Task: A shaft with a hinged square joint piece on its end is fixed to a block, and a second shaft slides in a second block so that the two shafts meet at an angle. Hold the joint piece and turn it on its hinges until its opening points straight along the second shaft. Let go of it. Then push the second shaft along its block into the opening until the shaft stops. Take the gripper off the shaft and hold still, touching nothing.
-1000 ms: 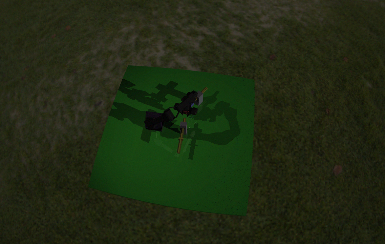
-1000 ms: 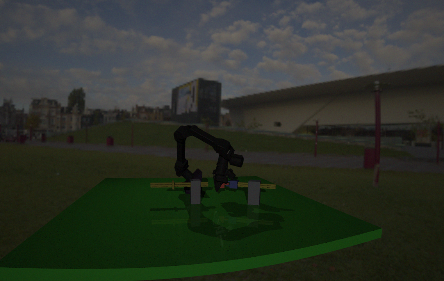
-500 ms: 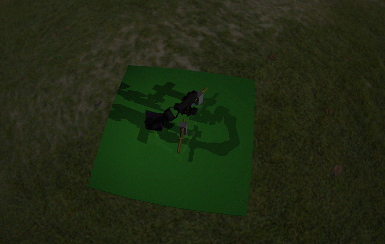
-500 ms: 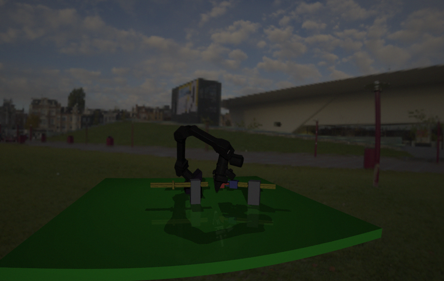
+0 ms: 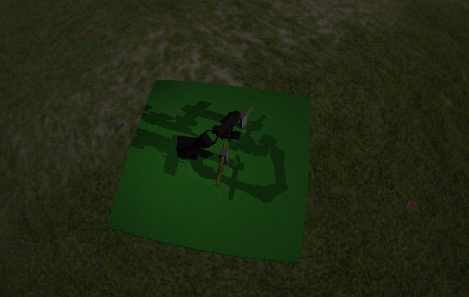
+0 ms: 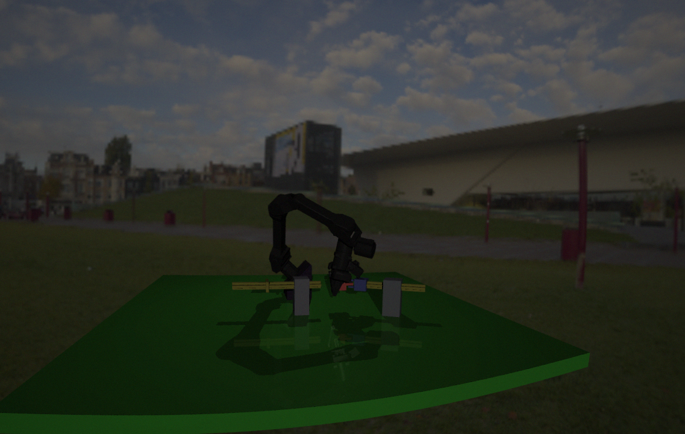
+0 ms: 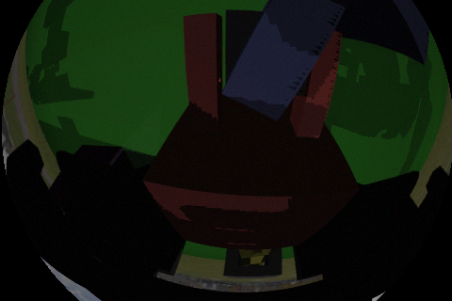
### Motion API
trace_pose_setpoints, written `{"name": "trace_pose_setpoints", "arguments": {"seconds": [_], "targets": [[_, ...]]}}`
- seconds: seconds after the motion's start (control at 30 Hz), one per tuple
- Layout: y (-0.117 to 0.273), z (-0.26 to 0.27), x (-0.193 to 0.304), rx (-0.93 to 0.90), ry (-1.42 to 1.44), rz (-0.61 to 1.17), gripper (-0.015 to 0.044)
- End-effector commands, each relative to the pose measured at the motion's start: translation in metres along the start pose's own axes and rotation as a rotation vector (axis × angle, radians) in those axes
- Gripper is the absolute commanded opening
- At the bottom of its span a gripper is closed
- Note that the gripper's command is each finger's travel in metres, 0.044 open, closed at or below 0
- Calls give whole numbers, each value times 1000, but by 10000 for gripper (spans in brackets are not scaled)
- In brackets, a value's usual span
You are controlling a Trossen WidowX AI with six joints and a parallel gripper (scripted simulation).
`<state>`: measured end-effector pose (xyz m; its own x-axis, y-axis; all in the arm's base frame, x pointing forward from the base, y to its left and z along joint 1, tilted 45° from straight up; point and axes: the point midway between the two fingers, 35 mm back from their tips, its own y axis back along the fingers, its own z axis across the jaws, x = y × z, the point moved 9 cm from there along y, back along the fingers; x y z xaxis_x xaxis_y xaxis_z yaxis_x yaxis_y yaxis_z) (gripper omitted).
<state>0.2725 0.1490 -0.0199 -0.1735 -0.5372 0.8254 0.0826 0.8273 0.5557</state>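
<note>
Grass, outdoor, dim, with a paved path, red posts and pale buildings beyond; on it a green table top [image 5: 177, 206] [image 6: 172, 388], shadowed in patches.

Item: arm [image 5: 230, 123] [image 6: 278, 232], one, black, arched, its lowest part hanging between the two blocks.

Item: gripper [image 6: 335, 291] [image 7: 245, 149], one, fingers partly apart and closed on the red joint piece [image 6: 345, 286] [image 7: 245, 150]; much of the grip is hidden in the top view.

Item: blue part [image 6: 359, 284] [image 7: 282, 42], one, just beside the joint piece, on the first shaft [image 5: 250, 109] [image 6: 414, 287].

Item: grey block [image 5: 243, 120] [image 6: 391, 298], one, upright, carrying that brass-coloured shaft; at the right in the exterior view.

Item: second grey block [image 5: 223, 155] [image 6: 301, 296], one, upright, to the left of the first in the exterior view.

Item: second shaft [image 5: 218, 179] [image 6: 250, 285], one, brass-coloured, collared, running through the second block; its near-gripper end stands apart from the joint piece.

Obstruction: the arm covers the joint piece largely from above.
</note>
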Motion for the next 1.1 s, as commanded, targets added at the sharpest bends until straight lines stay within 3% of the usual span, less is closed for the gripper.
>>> {"name": "trace_pose_setpoints", "arguments": {"seconds": [0.0,0.77,0.93,1.07], "targets": [[0,0,0,3,12,2,0],[0,0,0,-1,3,0,0],[0,0,0,-1,3,0,131],[0,0,0,-1,3,0,173]]}}
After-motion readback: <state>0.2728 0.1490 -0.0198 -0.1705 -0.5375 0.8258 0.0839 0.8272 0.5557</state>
